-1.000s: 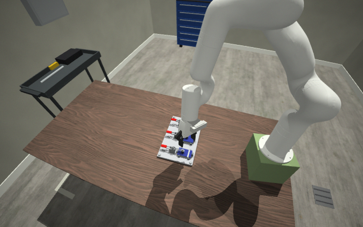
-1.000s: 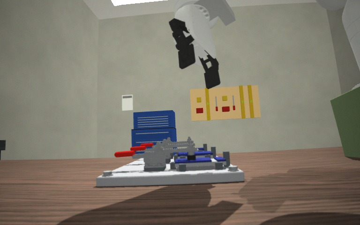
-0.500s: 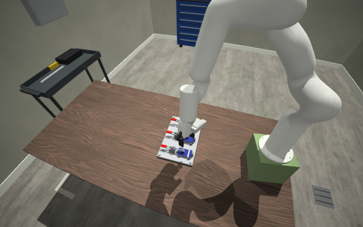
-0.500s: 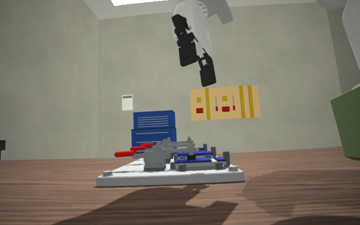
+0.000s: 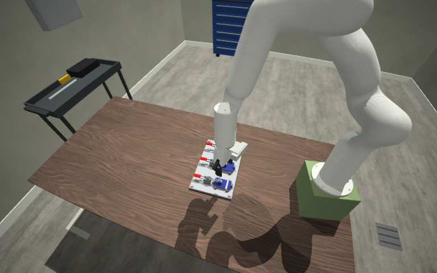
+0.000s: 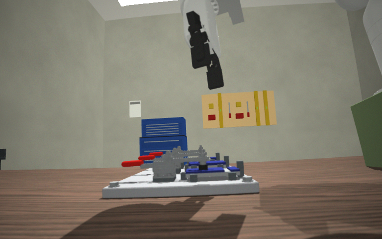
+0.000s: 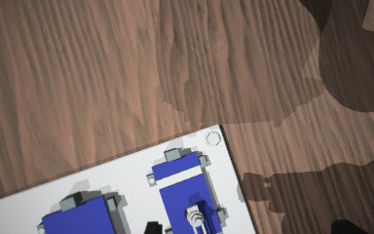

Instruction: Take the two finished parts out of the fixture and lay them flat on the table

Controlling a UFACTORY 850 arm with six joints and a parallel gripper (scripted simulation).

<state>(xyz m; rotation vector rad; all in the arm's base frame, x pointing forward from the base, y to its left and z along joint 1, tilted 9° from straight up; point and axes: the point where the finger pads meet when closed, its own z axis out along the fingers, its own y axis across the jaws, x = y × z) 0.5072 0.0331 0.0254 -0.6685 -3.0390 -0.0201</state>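
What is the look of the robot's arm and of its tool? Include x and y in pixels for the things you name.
The arm [image 5: 335, 74] is plain white, with smooth, rounded tubular segments and thin joint seams; I see no cable outside. The tool [image 5: 222, 169] [image 6: 207, 74] has a white body and two black, angular fingers with blocky ends.

Blue slotted part [image 5: 222, 183] [image 6: 205, 170] [image 7: 187, 195], red clamp handles, brown wood-grained table [image 5: 144, 154] [image 6: 310, 197] [image 7: 88, 88].

Grey-green walls [image 5: 154, 19] [image 6: 295, 56] surround a pale wood-look floor [image 5: 180, 77]. A blue drawer cabinet [image 5: 223, 28] [image 6: 163, 143] stands near a tan tool board [image 6: 231, 124].
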